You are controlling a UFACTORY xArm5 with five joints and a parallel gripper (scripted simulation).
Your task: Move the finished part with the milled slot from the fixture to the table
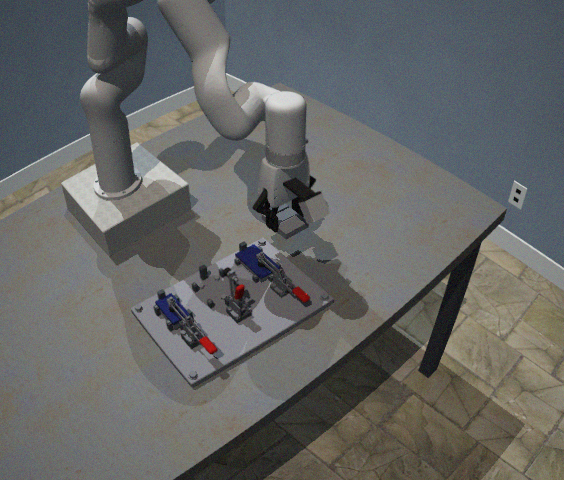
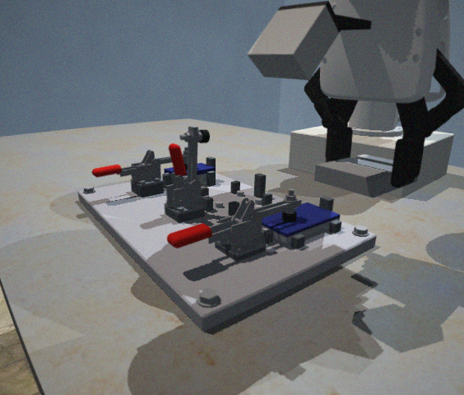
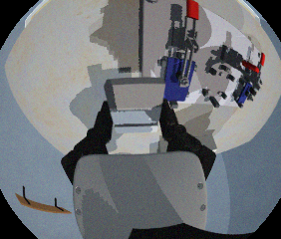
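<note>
My gripper (image 1: 284, 219) (image 2: 370, 168) (image 3: 135, 108) is shut on the finished part (image 1: 292, 223) (image 2: 342, 174) (image 3: 133, 95), a grey block with a milled slot in its top. It holds the part level and low over the table, just behind the fixture plate (image 1: 256, 335) (image 2: 245, 281) (image 3: 150, 34). I cannot tell whether the part touches the table. Two blue blanks (image 1: 252, 257) (image 1: 170, 304) (image 2: 300, 219) (image 2: 189, 169) (image 3: 175, 83) lie in the outer nests, each under a clamp with its red handle (image 1: 301, 294) (image 1: 208, 344) (image 2: 188, 234) (image 2: 107, 170) lying flat. The middle clamp (image 1: 239, 290) (image 2: 177, 158) stands raised over an empty nest.
The arm's base pedestal (image 1: 127, 206) (image 2: 308, 144) stands behind the fixture, left of the gripper. The table's edge (image 1: 427, 294) runs to the right of the fixture. Upright locating pins (image 1: 203, 270) (image 2: 260, 183) stand on the plate near the middle nest.
</note>
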